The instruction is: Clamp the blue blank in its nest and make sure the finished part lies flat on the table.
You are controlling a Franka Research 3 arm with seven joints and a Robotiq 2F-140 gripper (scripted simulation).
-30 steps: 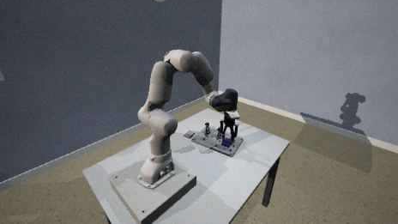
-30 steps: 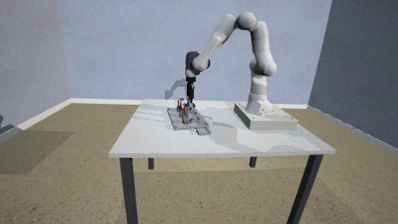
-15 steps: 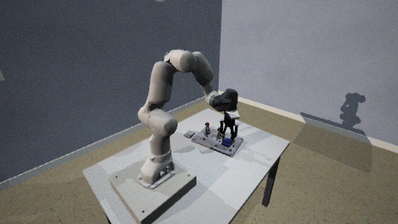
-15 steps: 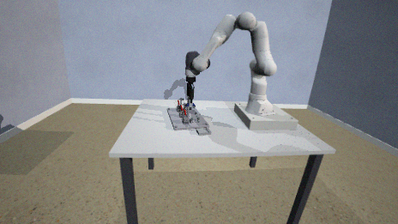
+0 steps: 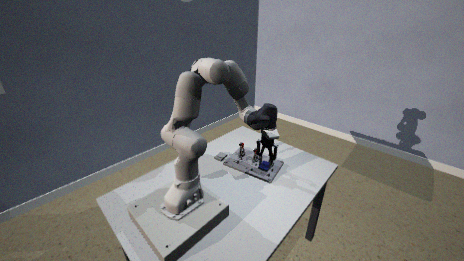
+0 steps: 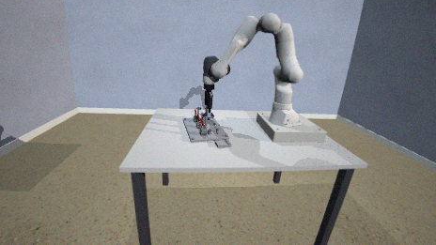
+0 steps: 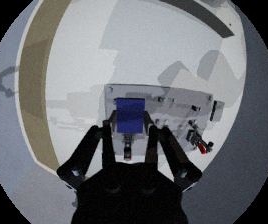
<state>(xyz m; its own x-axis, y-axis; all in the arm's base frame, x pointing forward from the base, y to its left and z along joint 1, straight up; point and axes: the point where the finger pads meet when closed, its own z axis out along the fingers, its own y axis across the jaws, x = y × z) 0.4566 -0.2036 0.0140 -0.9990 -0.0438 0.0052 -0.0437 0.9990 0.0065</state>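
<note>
Claw (image 5: 266,159) (image 6: 209,112) (image 7: 130,115): was clamped on blue blank (image 5: 265,165) (image 6: 210,115) (image 7: 130,115).
Blank: was over fixture plate (image 5: 250,169) (image 6: 192,131) (image 7: 180,95).
Finished part (image 5: 220,156) (image 6: 223,144) (image 7: 216,111): lay just beside plate.

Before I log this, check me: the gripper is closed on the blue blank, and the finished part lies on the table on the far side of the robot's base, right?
Not quite: the finished part lies beside the fixture plate, as the top view shows. The gripper is closed on the blue blank.

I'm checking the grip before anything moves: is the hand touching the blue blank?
Touching. The wrist view shows the fingertips of the hand against two opposite sides of the blue blank.
</note>
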